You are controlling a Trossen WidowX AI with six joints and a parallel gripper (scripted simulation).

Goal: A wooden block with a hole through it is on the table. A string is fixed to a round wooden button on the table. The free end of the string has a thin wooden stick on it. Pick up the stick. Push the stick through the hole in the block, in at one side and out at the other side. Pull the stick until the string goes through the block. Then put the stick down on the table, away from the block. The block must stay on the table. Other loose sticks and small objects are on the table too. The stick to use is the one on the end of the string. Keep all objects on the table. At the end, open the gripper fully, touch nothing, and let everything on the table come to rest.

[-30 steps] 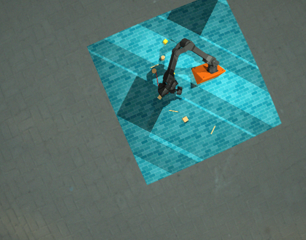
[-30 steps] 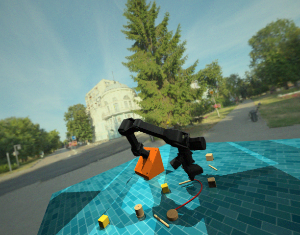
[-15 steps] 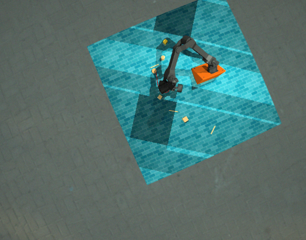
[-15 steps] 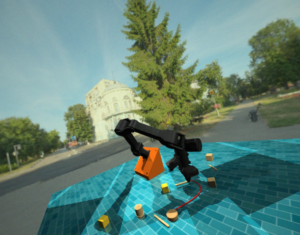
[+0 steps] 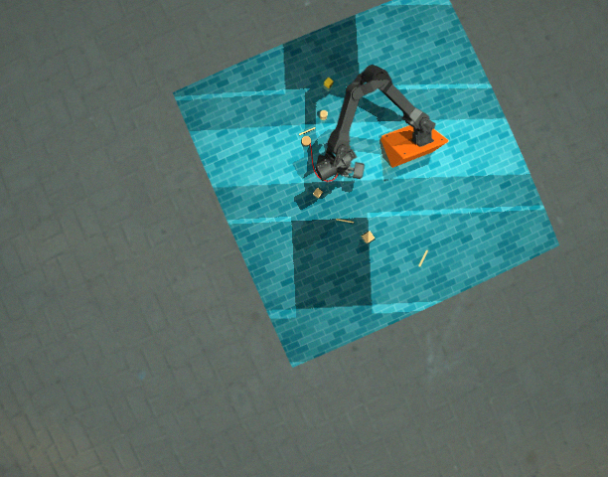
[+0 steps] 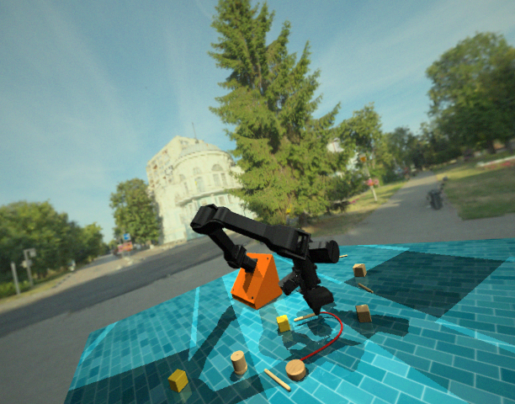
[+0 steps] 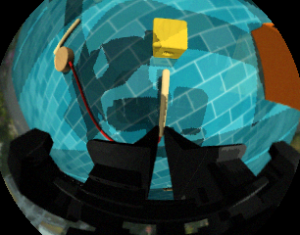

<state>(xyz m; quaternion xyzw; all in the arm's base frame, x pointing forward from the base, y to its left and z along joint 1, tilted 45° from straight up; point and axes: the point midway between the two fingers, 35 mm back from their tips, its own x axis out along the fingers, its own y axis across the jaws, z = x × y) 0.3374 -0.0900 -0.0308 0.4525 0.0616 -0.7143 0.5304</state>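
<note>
My gripper is shut on the thin wooden stick and holds it low over the table, sticking out forward. A red string runs in a curve from the stick's gripped end to the round wooden button. A small yellow cube lies just past the stick's tip, apart from it. A wooden block stands close on the other side of the gripper. I cannot make out a hole in either.
The arm's orange base stands behind. A wooden cylinder, a loose stick and a second yellow cube lie near the button. Another block and loose sticks lie farther off.
</note>
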